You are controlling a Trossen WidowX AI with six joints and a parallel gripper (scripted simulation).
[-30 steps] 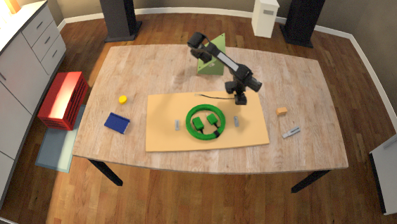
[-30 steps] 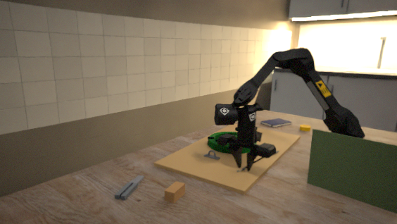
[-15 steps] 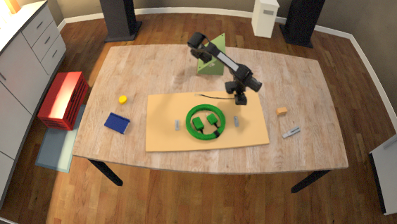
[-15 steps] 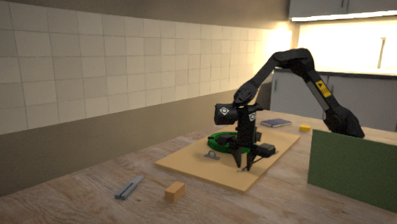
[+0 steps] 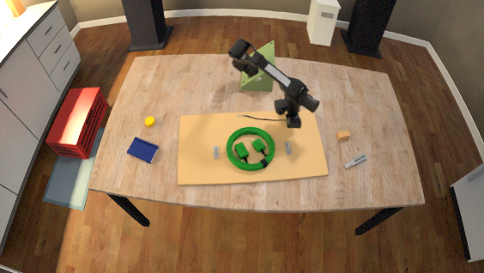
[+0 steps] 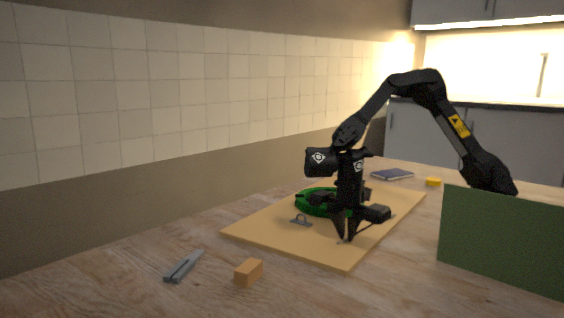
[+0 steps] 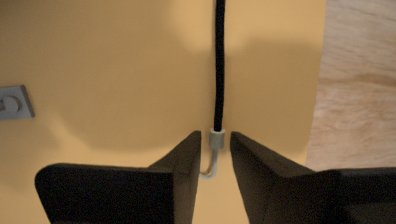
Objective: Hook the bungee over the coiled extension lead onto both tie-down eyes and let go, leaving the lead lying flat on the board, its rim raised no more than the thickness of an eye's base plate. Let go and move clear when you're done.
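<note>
The black bungee (image 5: pixel 262 117) (image 7: pixel 219 60) lies straight along the back of the tan board (image 5: pixel 202 167) (image 6: pixel 300 245) (image 7: pixel 100 60). My gripper (image 5: pixel 293 124) (image 6: pixel 348 235) (image 7: pixel 215 138) points down at the board, fingers close on either side of the bungee's grey hook end (image 7: pixel 215 155), with thin gaps showing. The green coiled lead (image 5: pixel 230 143) (image 6: pixel 302 202) lies flat mid-board, two green plugs inside it. One grey tie-down eye (image 5: pixel 215 152) sits left of the coil. The other eye (image 5: pixel 288 148) (image 6: pixel 300 220) (image 7: pixel 11 102) sits right of it.
A green wedge panel (image 5: pixel 257 81) (image 6: pixel 500 240) stands behind the board by the arm's base. A yellow puck (image 5: pixel 149 121) and a blue book (image 5: pixel 142 149) lie to the left. An orange block (image 5: pixel 343 136) (image 6: pixel 248 272) and a grey clip (image 5: pixel 354 160) (image 6: pixel 183 266) lie to the right.
</note>
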